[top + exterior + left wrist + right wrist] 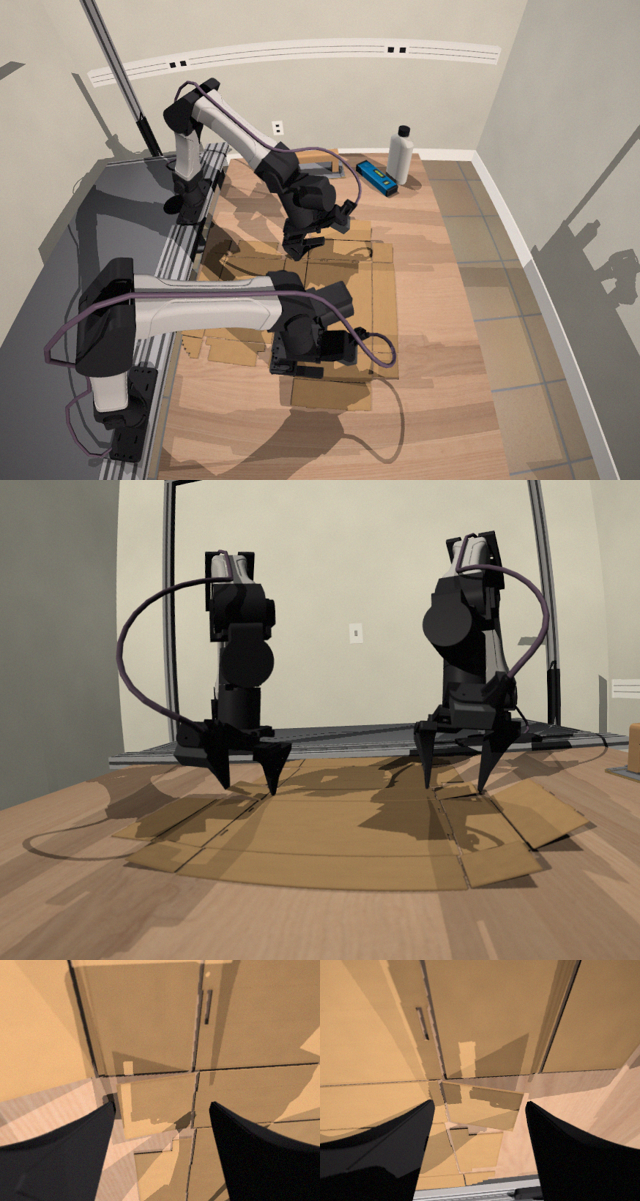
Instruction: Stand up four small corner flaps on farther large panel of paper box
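The box's base point(330, 818) lies flat. The far flap on the left arm's side point(382, 253) point(499, 865) is low, with its outer end slightly raised. The far flap on the right arm's side point(162, 856) is low too. The near flap on the left arm's side point(158, 1103) is low, its outer edge tilted up a little, under my open, empty left gripper point(310, 249) point(454, 790) point(163, 1103). The near flap on the right arm's side point(485, 1112) is also low and slightly tilted, under my open, empty right gripper point(249, 791) point(479, 1101); the top view hides it.
A blue level point(376, 177) and a white bottle point(399, 157) stand beyond the left arm's side. A tool with an orange-brown handle point(323, 154) lies behind the left arm. Outer side panels point(330, 395) point(537, 813) spread on both sides; the left arm's one is raised off the table.
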Robot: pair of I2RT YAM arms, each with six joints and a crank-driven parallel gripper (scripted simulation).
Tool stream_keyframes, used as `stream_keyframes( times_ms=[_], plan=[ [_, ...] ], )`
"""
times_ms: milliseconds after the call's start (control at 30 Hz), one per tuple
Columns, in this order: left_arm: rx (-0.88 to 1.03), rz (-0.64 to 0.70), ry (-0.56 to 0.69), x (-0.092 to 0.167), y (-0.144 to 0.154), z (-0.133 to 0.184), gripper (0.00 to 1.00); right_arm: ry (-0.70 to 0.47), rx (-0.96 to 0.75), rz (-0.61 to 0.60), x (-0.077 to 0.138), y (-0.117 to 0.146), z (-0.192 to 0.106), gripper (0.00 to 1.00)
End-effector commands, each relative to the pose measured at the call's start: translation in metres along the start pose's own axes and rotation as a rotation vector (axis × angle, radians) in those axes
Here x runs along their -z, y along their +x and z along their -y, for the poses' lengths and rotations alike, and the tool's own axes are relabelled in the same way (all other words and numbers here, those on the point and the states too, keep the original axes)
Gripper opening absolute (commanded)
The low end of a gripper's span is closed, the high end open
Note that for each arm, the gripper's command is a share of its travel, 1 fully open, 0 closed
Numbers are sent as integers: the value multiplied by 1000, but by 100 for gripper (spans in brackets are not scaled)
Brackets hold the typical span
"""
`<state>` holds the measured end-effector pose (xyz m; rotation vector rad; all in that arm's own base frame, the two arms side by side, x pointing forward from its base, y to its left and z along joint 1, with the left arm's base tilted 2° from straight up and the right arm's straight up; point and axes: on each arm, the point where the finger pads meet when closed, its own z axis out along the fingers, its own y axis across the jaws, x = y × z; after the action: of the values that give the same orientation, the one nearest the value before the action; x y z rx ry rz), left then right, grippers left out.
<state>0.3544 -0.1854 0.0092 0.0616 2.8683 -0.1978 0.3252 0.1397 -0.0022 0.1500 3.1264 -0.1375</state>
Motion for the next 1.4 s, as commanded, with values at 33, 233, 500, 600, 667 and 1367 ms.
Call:
stream_keyframes(
  times_ms=[33,233,500,600,667,1367],
  plan=[
    [5,1,-10,-9,0,1,81,61,-1,-53,-18,11,7,81],
    [4,-6,2,-12,2,6,81,61,2,-53,-18,11,7,81],
    [4,8,11,-10,-3,12,81,61,2,-53,-18,11,7,81],
    [4,7,11,-10,-3,13,81,61,3,-53,-18,11,7,81],
    [4,7,11,-10,-3,13,81,61,3,-53,-18,11,7,81],
    [3,26,20,9,-8,24,81,49,0,-31,-19,5,4,81]
  ],
)
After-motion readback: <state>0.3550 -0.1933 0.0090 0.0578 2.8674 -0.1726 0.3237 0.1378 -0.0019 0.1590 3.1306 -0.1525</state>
